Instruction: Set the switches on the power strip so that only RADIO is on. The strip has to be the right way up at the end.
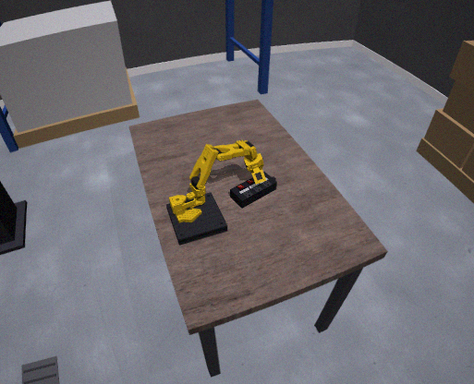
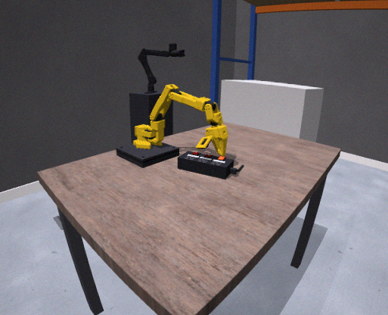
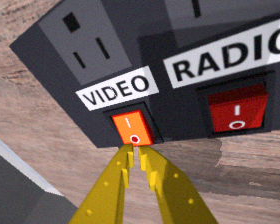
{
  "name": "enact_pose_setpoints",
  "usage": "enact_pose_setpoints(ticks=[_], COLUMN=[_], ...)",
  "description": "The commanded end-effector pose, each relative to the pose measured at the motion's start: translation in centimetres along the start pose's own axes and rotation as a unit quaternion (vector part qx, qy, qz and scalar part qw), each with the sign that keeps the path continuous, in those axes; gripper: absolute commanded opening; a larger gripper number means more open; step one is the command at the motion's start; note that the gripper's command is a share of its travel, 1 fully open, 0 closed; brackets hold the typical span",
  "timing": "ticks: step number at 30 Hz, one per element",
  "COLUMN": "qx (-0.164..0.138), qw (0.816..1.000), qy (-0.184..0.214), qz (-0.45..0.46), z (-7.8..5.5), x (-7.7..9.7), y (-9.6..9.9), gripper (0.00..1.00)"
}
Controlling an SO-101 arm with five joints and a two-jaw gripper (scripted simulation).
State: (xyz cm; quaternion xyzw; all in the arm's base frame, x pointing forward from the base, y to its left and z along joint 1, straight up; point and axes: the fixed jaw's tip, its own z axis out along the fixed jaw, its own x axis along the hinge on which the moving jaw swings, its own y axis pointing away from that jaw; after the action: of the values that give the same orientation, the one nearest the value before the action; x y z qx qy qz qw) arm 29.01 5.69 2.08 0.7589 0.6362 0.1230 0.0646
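The black power strip (image 1: 263, 188) (image 2: 203, 167) (image 3: 56, 47) lies on the wooden table (image 1: 267, 249) (image 2: 166, 227) with its sockets and switches facing up, just right of the arm's base. In the wrist view the VIDEO switch (image 3: 133, 128) glows bright orange and the RADIO switch (image 3: 237, 108) beside it is darker red. My yellow gripper (image 3: 135, 150) (image 2: 221, 154) (image 1: 259, 182) is shut with nothing between the fingers. Its tips point down onto the lower edge of the VIDEO switch, at the strip's end. Other switches further along show red in the top and exterior views; their labels are too small to read.
The arm's black base plate (image 1: 207, 226) (image 2: 156, 155) sits left of the strip. Off the table stand a white box on a pallet (image 1: 56, 69), cardboard boxes (image 1: 466, 129), blue rack posts (image 1: 264, 46) and a black arm on a pedestal (image 2: 141, 110).
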Motion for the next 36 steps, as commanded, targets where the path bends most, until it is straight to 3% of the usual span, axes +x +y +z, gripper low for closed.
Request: enact_pose_setpoints(ticks=[1,36], qx=[0.047,0.047], qw=[0.999,0.999], qy=[-0.022,-0.023], qz=[0.004,0.008], z=[2.09,2.73], x=[-1.29,-1.74], y=[-1.75,-2.31], gripper=[0.00,0.00])
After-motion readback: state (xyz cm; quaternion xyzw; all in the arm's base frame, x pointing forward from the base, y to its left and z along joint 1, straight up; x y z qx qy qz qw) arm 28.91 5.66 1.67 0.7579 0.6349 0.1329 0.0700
